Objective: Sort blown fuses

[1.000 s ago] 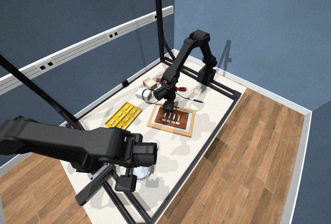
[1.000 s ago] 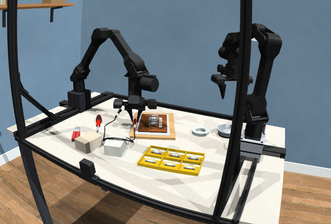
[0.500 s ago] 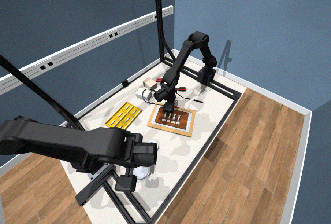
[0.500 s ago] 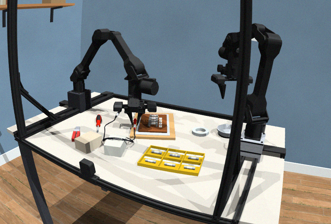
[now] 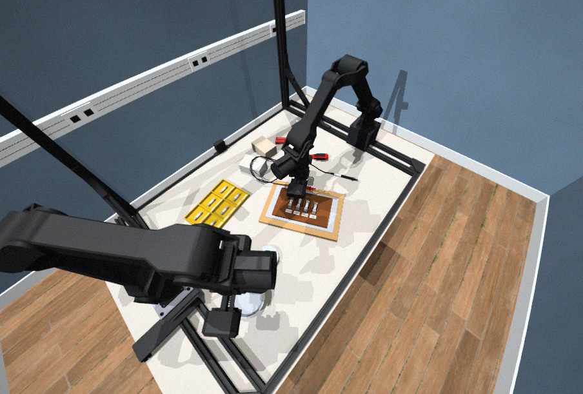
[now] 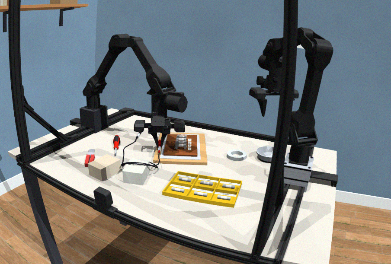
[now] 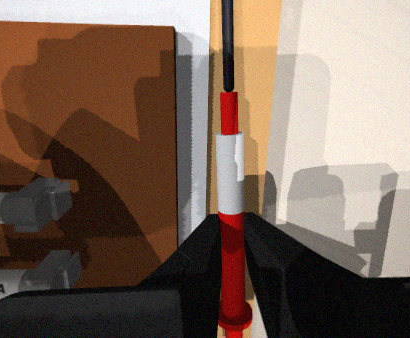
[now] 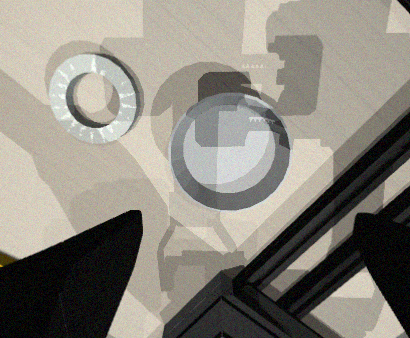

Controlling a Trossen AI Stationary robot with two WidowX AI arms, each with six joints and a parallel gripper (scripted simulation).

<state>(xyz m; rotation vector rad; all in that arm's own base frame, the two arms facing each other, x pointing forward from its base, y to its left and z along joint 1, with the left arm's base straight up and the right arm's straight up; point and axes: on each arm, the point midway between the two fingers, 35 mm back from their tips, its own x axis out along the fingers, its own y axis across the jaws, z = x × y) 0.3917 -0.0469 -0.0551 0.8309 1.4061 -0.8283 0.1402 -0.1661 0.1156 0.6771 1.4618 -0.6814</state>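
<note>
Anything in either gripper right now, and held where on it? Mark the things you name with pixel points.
Left gripper (image 6: 157, 148) (image 7: 232, 217): the red probe (image 6: 159, 146) (image 7: 232, 250), by its red handle just tipward of the white band (image 7: 230, 175). Right gripper (image 8: 250, 220): nothing, fingers wide open.
</note>
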